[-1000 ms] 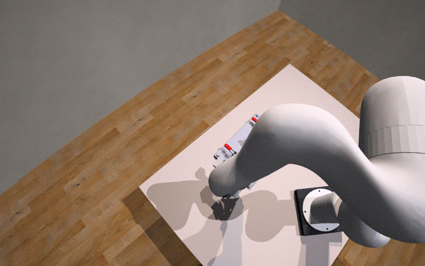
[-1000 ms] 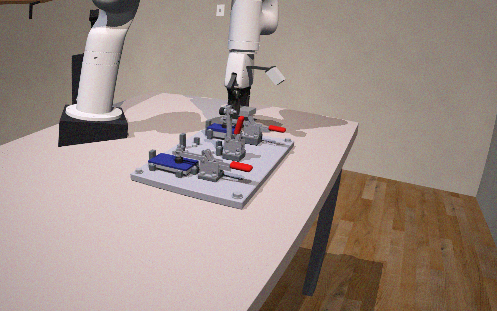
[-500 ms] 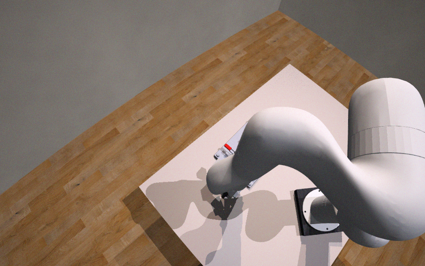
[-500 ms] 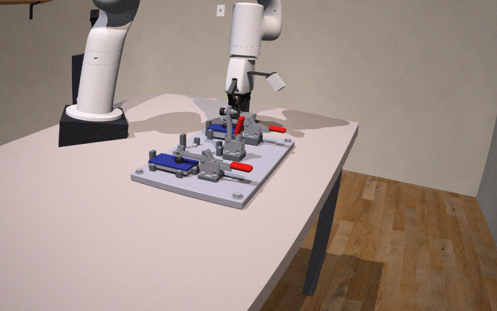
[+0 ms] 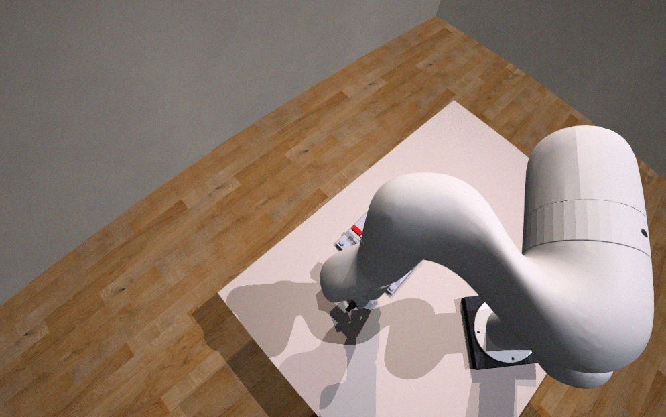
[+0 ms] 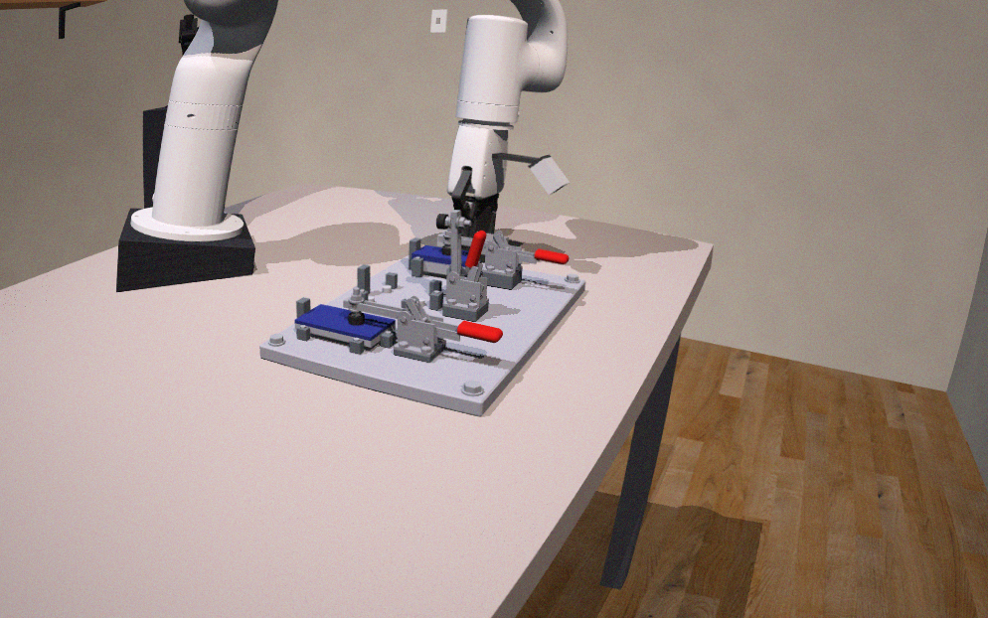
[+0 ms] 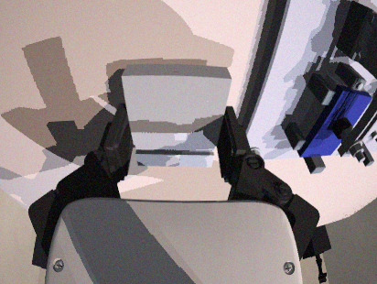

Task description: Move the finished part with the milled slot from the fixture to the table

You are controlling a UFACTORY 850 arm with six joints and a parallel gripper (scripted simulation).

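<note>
"Gripper (image 6: 480,227) (image 7: 175,120) holding anything?"

"Yes, the finished part (image 7: 177,96), pinched between its fingers, just beyond the fixture's (image 5: 363,221) (image 6: 524,320) (image 7: 284,60) edge."

"Touching the counter (image 5: 422,157) (image 6: 218,451) (image 7: 183,183)?"

"Can't tell. Both blue blanks (image 6: 327,319) (image 7: 320,135) sit on the fixture."

A pale table (image 5: 422,147) (image 6: 218,451) (image 7: 183,183) beneath the grey fixture plate (image 6: 379,383) (image 7: 274,92) and arm's black base (image 5: 470,344) (image 6: 182,263).

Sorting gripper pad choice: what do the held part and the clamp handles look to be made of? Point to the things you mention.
Finished part (image 7: 177,98): probably machined metal, perhaps aluminium; plain light grey, matte, crisp edges.

Clamp handles (image 5: 356,230) (image 6: 479,331): likely plastic or rubber sleeves; bright red, smooth, rounded ends over grey levers.
</note>
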